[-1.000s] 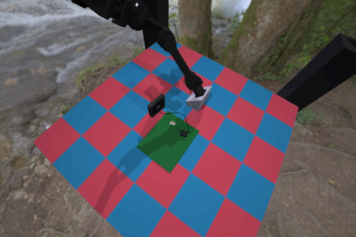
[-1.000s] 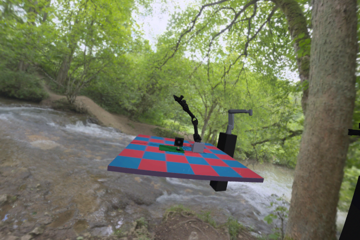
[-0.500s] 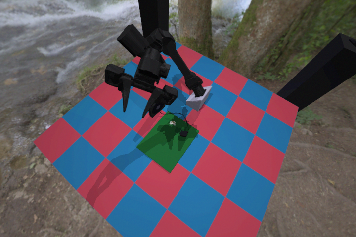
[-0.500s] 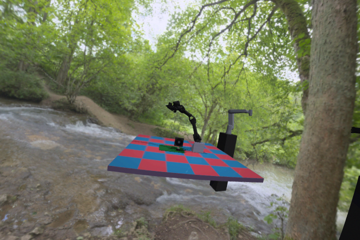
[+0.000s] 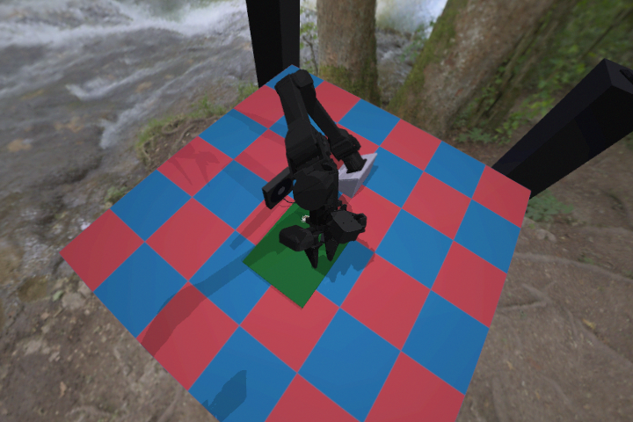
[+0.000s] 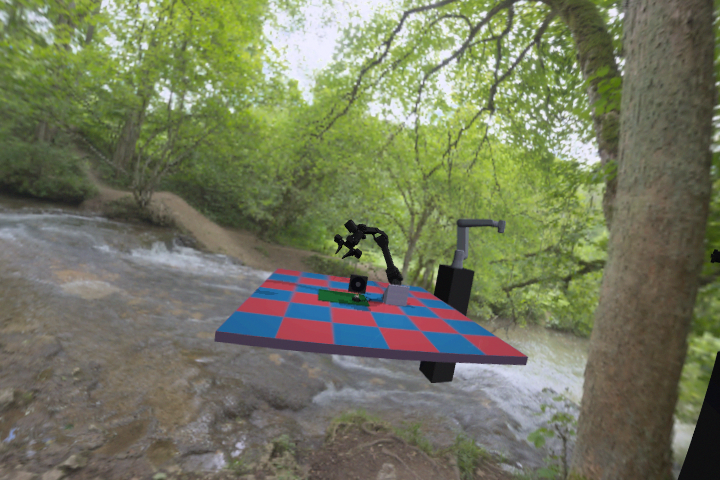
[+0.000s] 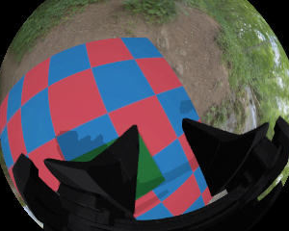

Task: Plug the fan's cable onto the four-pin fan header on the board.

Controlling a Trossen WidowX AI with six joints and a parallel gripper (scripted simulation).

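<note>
1. The red-and-blue chequered table top [image 5: 417, 308] carries everything; it shows in all three views.

2. The black six-joint arm [image 5: 302, 134] rises from its grey wedge-shaped base [image 5: 352, 178] near the far side of the table and bends forward over the middle.

3. The flat green rectangular circuit board [image 5: 282, 271] lies on the table near its centre, partly hidden by the arm in the top view. In the wrist view a patch of the board [image 7: 144, 166] shows between the two fingers.

4. The small black square fan [image 5: 276, 189] stands upright just beside the board's far-left corner; the exterior view [image 6: 357, 283] shows it upright too.

5. The black parallel-jaw gripper [image 5: 322, 252] hangs well above the board, as the exterior view [image 6: 345, 245] makes plain, pointing down and forward.

6. Its jaws stand about half open with nothing between them; the black pointed fingers frame only board and table, and they touch nothing.

7. The small white four-pin header [image 5: 304, 217] peeks out at the board's far edge beside the arm.

8. The fan's cable and its plug are hidden behind the arm in the top view and too small to make out elsewhere.
</note>
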